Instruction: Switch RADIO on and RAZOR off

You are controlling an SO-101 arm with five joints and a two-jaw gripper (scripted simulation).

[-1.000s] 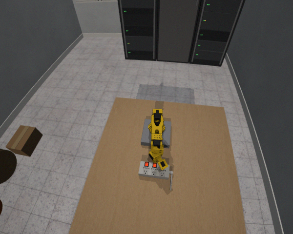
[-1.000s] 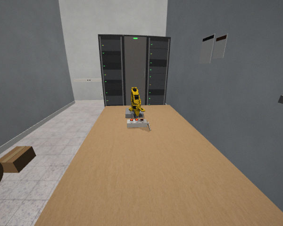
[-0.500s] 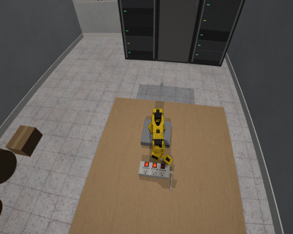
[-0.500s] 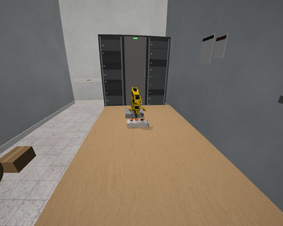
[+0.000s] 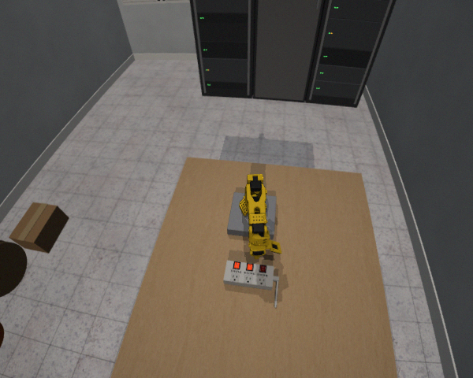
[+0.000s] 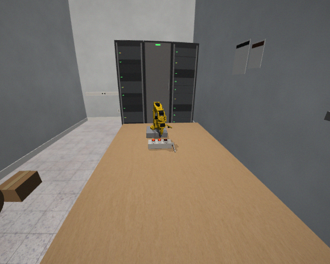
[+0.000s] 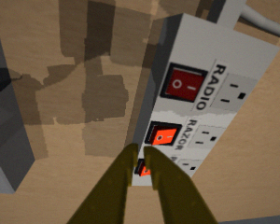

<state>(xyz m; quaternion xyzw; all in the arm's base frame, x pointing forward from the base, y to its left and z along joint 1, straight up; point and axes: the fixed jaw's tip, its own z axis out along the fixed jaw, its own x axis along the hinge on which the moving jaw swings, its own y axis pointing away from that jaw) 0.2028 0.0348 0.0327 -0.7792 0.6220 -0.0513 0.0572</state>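
- Top view looks steeply down from high above the table's (image 5: 318, 325) near end, toward the far server racks (image 5: 251, 49).
- Exterior view stands low at the near end, facing the same racks.
- Wrist view sits close above the power strip (image 7: 252, 61), which all views share.
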